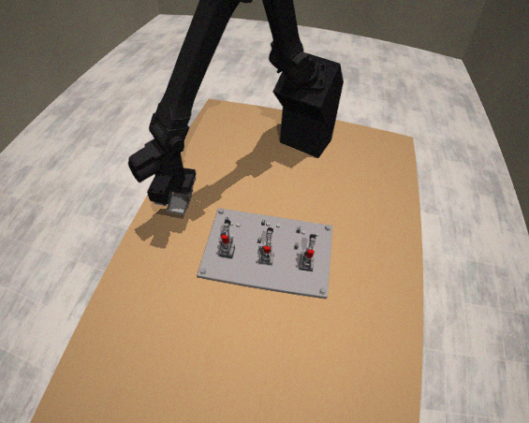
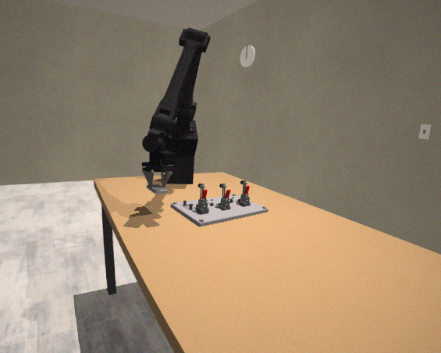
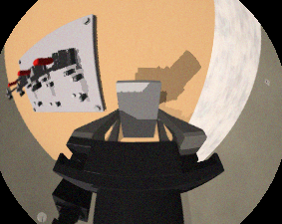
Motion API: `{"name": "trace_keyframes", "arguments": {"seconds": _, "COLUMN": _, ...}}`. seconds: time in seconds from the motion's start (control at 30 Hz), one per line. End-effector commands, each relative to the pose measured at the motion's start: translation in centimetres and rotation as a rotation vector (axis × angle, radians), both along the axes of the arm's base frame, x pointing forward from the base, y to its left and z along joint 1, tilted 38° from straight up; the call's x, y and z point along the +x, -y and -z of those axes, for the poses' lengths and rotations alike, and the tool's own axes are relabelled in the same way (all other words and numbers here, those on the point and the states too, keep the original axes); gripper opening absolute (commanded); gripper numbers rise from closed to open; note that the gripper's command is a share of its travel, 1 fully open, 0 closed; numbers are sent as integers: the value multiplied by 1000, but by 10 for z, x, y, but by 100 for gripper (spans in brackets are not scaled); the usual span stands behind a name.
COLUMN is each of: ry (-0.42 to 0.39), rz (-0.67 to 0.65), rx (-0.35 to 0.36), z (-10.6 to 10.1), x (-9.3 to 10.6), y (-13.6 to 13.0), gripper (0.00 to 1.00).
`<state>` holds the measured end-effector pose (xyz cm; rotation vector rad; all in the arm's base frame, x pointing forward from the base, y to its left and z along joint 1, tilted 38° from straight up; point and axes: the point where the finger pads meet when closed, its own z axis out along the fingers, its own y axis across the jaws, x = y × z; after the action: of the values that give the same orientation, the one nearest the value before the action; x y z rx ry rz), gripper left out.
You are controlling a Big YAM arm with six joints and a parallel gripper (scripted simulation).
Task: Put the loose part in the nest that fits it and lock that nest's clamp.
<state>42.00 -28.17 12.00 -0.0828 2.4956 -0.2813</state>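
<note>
The black two-fingered gripper (image 1: 181, 198) (image 2: 158, 181) (image 3: 139, 112) is hanging above the tan rectangular tabletop (image 1: 244, 346) (image 2: 266, 269) (image 3: 136, 34), its fingers clenching the flat grey metal-looking part (image 1: 178, 204) (image 2: 158, 190) (image 3: 139, 101) — held clear of the surface, near the grey rectangular fixture plate (image 1: 263, 282) (image 2: 235, 217) (image 3: 66, 36) but apart from it. On that plate, three dark metal toggle clamps with red handles (image 1: 265, 255) (image 2: 225, 201) (image 3: 41, 69) are standing in a row — their bars raised, none lying flat.
</note>
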Motion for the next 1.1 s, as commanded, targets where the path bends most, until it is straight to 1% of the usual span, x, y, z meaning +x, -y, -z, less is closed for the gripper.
{"name": "trace_keyframes", "arguments": {"seconds": 0.0, "ry": -5, "rz": 6, "rx": -2, "z": 10, "x": -5, "y": 7, "gripper": 0}}
{"name": "trace_keyframes", "arguments": {"seconds": 1.07, "ry": 0, "rz": 4, "rx": -4, "z": 10, "x": -5, "y": 6, "gripper": 0}}
